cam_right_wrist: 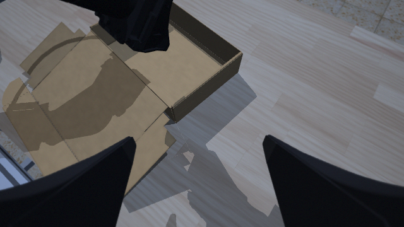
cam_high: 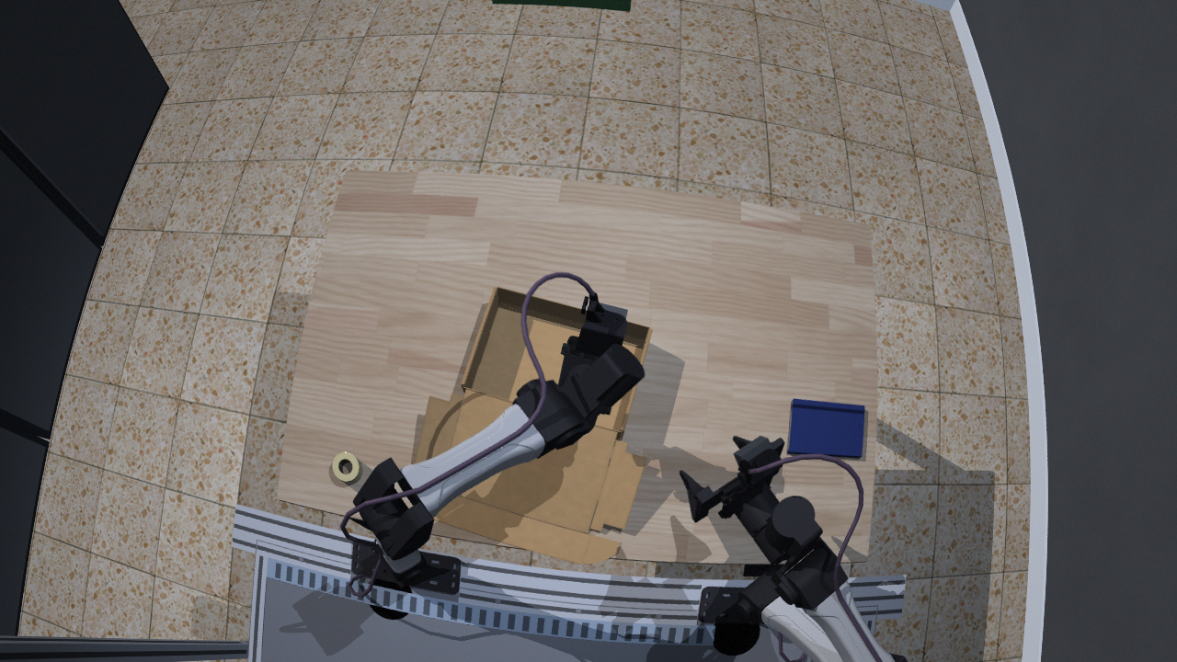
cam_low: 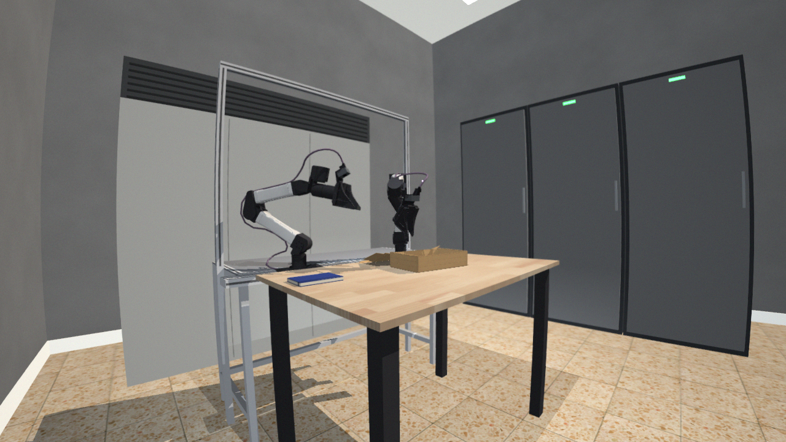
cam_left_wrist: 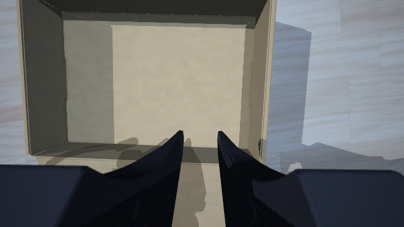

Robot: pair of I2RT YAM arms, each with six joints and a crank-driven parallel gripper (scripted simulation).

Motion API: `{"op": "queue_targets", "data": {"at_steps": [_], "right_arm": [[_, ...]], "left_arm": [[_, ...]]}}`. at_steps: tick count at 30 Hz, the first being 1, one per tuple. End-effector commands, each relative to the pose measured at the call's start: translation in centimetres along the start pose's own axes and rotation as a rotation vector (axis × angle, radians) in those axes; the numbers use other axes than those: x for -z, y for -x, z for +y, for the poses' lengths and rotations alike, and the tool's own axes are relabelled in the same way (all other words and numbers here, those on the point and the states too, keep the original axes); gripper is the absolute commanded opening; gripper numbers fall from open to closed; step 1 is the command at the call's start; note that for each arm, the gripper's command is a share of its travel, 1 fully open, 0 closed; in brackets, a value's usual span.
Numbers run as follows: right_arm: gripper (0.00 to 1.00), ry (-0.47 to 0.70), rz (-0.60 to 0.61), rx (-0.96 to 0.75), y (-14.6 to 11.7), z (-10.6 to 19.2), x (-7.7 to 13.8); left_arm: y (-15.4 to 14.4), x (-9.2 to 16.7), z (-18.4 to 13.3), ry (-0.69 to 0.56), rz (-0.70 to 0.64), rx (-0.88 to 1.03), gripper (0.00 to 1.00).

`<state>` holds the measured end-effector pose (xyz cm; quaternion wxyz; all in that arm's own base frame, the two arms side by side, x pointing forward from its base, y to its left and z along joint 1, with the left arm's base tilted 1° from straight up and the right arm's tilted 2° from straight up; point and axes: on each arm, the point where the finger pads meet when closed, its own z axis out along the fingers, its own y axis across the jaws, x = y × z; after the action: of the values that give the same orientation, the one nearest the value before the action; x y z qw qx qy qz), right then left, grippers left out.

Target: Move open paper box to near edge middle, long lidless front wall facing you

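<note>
One hand (cam_high: 594, 362) (cam_low: 411, 233) (cam_left_wrist: 200, 132) (cam_right_wrist: 151, 50) hovers over the box (cam_high: 494, 337) (cam_low: 428, 260) (cam_left_wrist: 177, 79) (cam_right_wrist: 206, 91) (its walls upright).

Blue notebook (cam_high: 827, 428) (cam_low: 314, 279) near table edge; pale ring, maybe tape roll (cam_high: 336, 468), near opposite side.
</note>
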<state>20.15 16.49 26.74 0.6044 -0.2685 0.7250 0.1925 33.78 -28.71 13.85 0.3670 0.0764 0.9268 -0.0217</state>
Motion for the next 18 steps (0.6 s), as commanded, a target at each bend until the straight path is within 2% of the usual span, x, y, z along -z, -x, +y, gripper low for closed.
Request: {"op": "queue_targets", "data": {"at_steps": [1,8,12,18], "right_arm": [[1.00,0.031,-0.021,0.011,0.3,1.1,-0.1],[1.00,0.014,0.000,0.008,-0.8,1.0,-0.5],[1.00,0.006,-0.005,0.008,-0.7,0.8,-0.5],[1.00,-0.011,0.013,0.017,-1.8,0.4,-1.1]], "left_arm": [[-1.6,-0.8,-3.1,-0.011,0.116,0.012,0.30],[-2.5,-2.9,-6.5,-0.030,0.173,-0.001,0.30],[-2.4,-3.4,-6.9,-0.034,0.172,0.002,0.30],[-2.9,-4.9,-6.9,-0.025,0.180,-0.007,0.30]]}}
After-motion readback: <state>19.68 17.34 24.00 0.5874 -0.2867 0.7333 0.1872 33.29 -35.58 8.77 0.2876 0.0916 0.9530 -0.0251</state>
